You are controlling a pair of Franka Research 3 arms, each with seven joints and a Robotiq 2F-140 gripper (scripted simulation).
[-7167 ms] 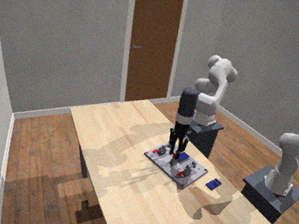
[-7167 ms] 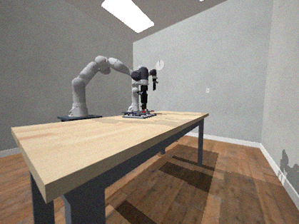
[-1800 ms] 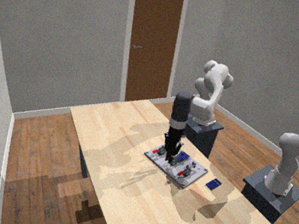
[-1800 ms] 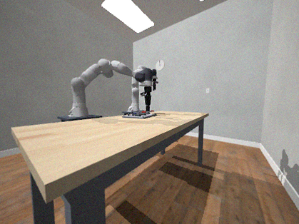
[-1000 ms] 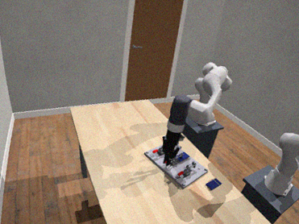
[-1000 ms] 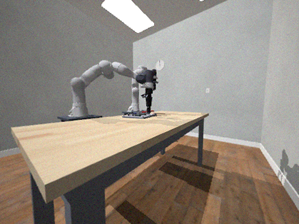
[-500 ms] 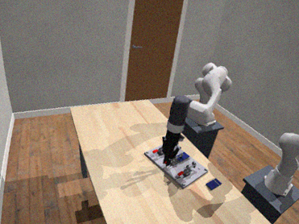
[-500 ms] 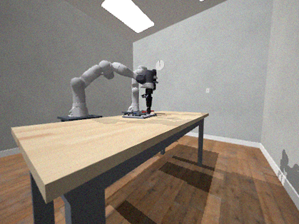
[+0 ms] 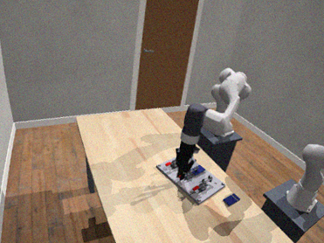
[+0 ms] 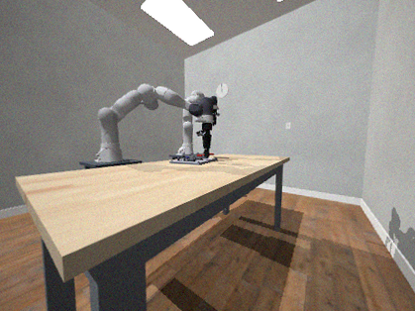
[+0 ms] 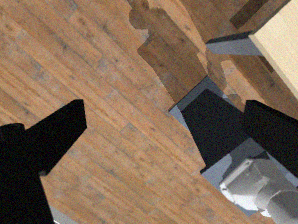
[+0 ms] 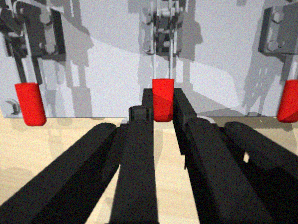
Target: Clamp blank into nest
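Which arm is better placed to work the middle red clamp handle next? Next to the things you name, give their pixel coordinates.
Right, I'd say. The right gripper (image 9: 182, 175) (image 10: 206, 154) (image 12: 162, 102) is already closed around the middle red handle (image 9: 179, 177) (image 12: 163, 92). The left gripper (image 11: 163, 114) is wide open, and its wrist view shows mostly floor, with only a table corner and no clamps.
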